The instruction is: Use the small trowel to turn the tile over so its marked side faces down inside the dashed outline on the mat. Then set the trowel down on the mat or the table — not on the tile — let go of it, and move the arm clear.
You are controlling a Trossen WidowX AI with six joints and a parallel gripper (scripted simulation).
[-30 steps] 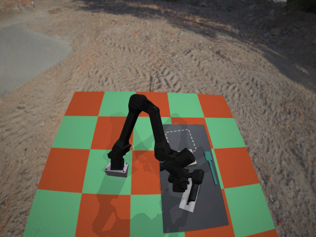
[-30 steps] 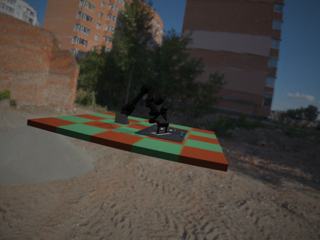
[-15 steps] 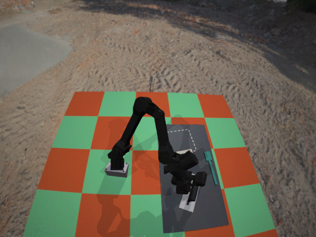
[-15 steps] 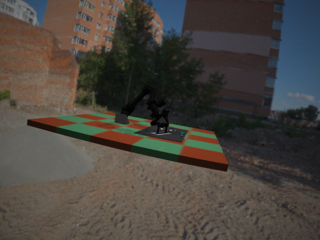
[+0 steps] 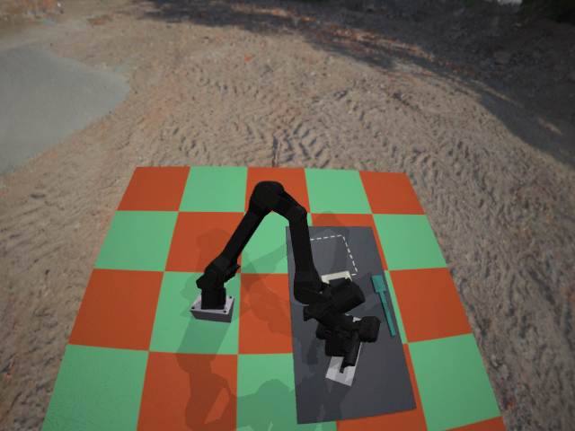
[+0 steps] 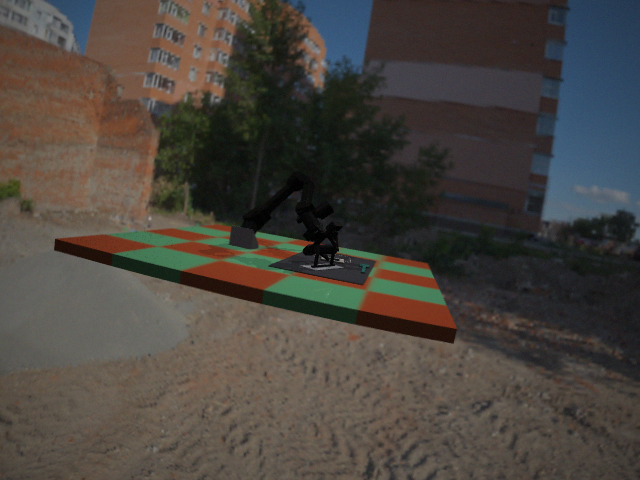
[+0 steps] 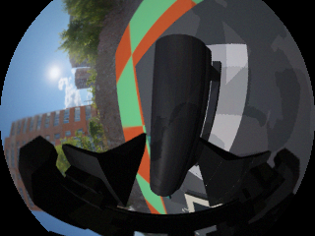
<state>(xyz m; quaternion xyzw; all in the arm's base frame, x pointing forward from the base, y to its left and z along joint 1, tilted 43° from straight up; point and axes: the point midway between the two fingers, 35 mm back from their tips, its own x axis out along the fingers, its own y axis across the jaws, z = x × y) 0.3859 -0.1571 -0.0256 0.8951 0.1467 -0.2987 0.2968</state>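
The trowel, a pale rectangular blade (image 5: 332, 373) (image 7: 233, 98) with a black handle (image 7: 177, 98), lies flat on the dark mat (image 5: 315, 403). My gripper (image 5: 347, 360) (image 6: 323, 264) (image 7: 169, 138) is low over the trowel and partly open. Its fingertips stand on either side of the handle's end in the wrist view, with a slim gap at the left finger. The cream tile (image 5: 340, 277) (image 7: 188, 202) lies at the near edge of the dashed outline (image 5: 327, 237), mostly hidden by the arm. A dark area shows inside its pale border in the wrist view.
A teal flat-headed tool (image 5: 387, 312) (image 6: 363, 268) lies along the mat's right side. The arm's base (image 5: 212, 312) stands on the orange and green checkered table (image 5: 106, 311), left of the mat. The forearm passes over the outline's left part in the top view.
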